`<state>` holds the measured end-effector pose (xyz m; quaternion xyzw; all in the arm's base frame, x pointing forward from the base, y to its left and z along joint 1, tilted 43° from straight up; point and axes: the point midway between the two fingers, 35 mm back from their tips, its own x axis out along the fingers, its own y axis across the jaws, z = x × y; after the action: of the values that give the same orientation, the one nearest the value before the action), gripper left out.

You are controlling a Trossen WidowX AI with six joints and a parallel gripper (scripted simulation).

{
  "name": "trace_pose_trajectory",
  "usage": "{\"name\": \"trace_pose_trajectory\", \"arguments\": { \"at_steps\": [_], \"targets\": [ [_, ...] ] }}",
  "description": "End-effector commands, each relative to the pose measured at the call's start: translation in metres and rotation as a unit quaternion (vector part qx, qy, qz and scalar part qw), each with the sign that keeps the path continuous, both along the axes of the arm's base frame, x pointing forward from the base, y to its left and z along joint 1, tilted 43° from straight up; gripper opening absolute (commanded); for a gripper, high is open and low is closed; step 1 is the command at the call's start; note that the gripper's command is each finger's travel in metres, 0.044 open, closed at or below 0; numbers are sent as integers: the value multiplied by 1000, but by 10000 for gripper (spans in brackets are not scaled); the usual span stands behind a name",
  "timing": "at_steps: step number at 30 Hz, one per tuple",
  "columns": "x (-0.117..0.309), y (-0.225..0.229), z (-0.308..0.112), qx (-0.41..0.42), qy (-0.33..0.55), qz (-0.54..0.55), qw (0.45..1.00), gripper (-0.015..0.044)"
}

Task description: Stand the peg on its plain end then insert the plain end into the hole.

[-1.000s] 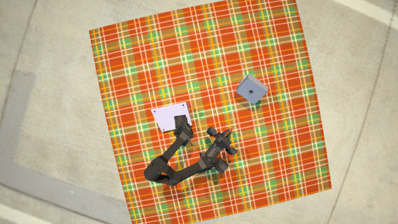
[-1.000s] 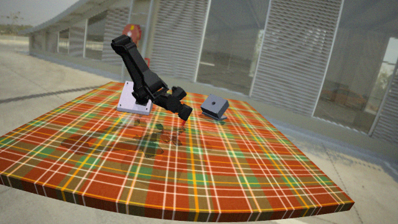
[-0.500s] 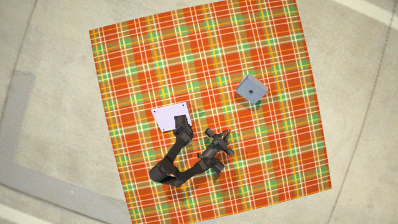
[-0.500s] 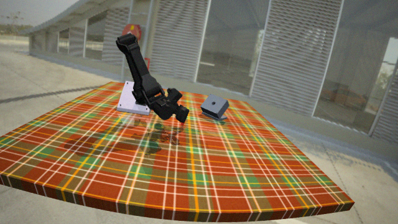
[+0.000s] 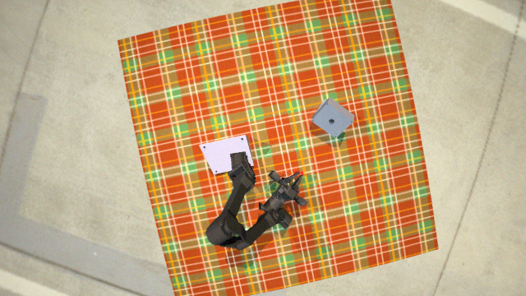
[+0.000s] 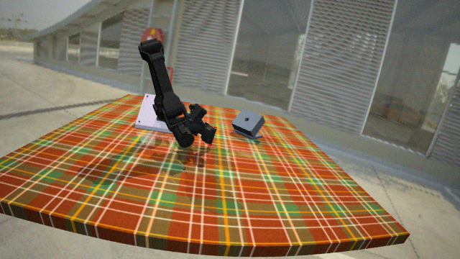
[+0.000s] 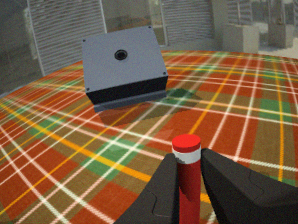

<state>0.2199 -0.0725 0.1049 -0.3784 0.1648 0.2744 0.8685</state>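
The red peg [image 5: 301, 173] [image 6: 215, 127] [image 7: 189, 187] has its white band near the end that shows at the fingertips in the wrist view. My gripper [image 5: 300, 175] [image 7: 187, 158] is shut on the peg and holds it above the table, short of the sloped panel. The peg runs crosswise between the fingers; its plain end is hidden below the wrist view's edge. The grey sloped panel [image 5: 322, 117] [image 6: 238, 118] [image 7: 110, 72] stands beyond the gripper. Its one dark hole [image 5: 331, 121] [image 6: 246, 119] [image 7: 121, 55] is unfilled.
The checked table top [image 5: 370, 173] [image 6: 251, 205] [image 7: 240, 130] lies under everything. A pale plate [image 5: 218, 156] [image 6: 145, 116] with small dark corner spots is under the arm's base. The bent arm [image 5: 234, 201] [image 6: 159, 75] reaches from it toward the panel's side of the table.
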Motion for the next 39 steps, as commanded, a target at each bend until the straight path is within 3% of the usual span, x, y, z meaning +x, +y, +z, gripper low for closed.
{"name": "trace_pose_trajectory", "arguments": {
  "at_steps": [1, 39],
  "targets": [
    [1, -1, 5, -10, 2, -6, 1000, 49],
    [-5, -5, -2, 4, -2, -1, 1000, 49]
  ]
}}
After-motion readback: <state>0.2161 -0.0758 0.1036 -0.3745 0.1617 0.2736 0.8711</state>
